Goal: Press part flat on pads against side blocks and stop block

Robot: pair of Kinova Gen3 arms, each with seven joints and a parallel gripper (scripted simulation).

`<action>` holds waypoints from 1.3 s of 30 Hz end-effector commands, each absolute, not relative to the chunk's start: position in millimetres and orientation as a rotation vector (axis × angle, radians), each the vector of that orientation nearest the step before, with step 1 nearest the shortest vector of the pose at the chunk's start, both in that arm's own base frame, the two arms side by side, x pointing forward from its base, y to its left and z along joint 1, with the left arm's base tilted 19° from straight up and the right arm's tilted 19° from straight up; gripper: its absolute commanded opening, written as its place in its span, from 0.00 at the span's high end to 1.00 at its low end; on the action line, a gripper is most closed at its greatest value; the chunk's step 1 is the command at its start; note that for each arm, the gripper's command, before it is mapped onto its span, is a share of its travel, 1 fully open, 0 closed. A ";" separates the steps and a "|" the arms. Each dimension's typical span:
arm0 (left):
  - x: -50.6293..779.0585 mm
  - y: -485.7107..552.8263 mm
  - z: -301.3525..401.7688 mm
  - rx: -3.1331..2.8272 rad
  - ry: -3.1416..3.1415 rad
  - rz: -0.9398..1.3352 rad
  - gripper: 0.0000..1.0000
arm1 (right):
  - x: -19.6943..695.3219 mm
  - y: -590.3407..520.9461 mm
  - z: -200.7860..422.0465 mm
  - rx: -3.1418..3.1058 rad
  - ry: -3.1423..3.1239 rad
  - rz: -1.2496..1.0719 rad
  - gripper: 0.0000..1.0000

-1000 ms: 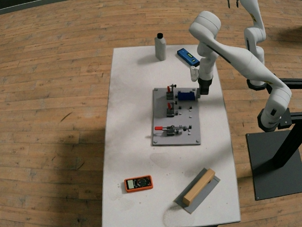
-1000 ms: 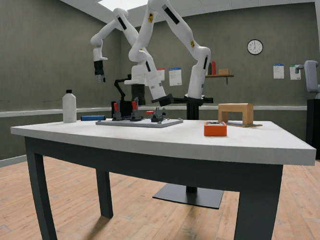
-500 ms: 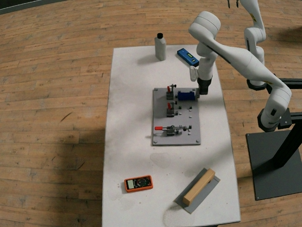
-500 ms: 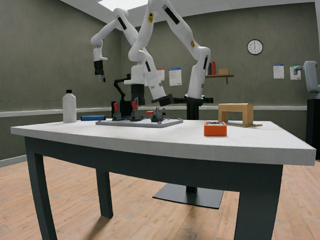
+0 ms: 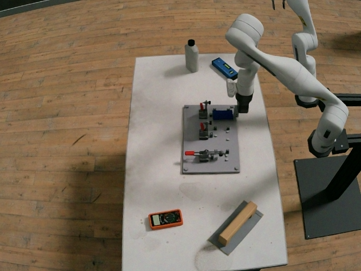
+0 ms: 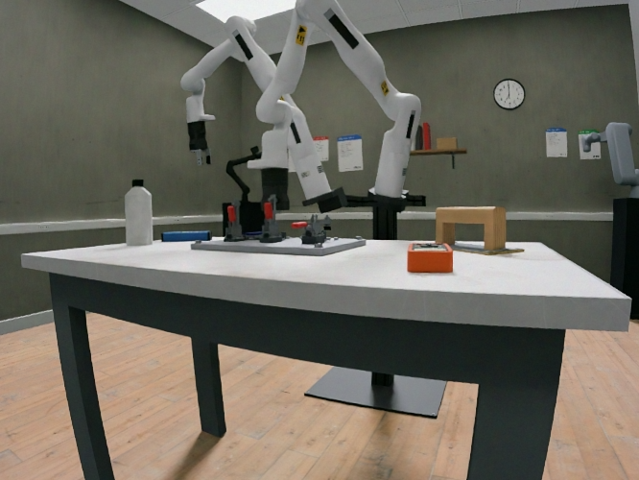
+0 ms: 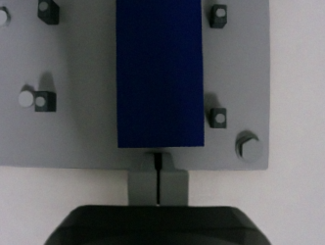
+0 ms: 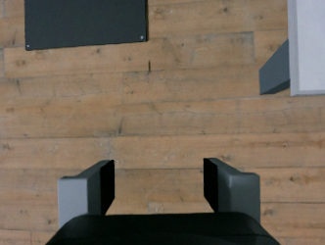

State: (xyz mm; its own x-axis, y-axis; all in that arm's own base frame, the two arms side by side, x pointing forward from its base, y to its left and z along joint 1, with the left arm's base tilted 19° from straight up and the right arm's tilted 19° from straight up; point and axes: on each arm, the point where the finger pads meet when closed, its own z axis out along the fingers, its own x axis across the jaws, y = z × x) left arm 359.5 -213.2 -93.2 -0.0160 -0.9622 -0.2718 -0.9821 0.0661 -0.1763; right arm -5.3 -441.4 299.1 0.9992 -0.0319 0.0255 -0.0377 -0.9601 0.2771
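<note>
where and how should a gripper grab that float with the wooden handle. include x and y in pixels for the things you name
Best gripped at the middle of the wooden handle [image 5: 237,223] [image 6: 470,211], from above, fingers across its long sides; it is a raised narrow bar, running diagonally in the top view.

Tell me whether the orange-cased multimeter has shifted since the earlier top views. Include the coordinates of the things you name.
No. The orange-cased multimeter [image 5: 165,219] [image 6: 430,258] lies in the same spot in the top view, judged against the white tabletop's [image 5: 154,116] [image 6: 330,286] left edge.
</note>
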 end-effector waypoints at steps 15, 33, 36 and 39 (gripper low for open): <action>366.1 -215.3 -89.6 -1.953 2.026 0.083 1.00 | -5.5 -441.7 299.9 2.858 -0.051 0.030 0.00; 366.5 -215.1 -89.3 -1.953 2.025 0.083 1.00 | -5.5 -441.7 299.9 2.858 -0.051 0.030 0.00; 368.2 -215.3 -89.1 -1.953 2.025 0.083 1.00 | -5.5 -441.7 299.9 2.858 -0.051 0.030 0.00; 369.7 -215.4 -88.9 -1.953 2.025 0.083 1.00 | -5.5 -441.7 299.9 2.858 -0.051 0.030 0.00</action>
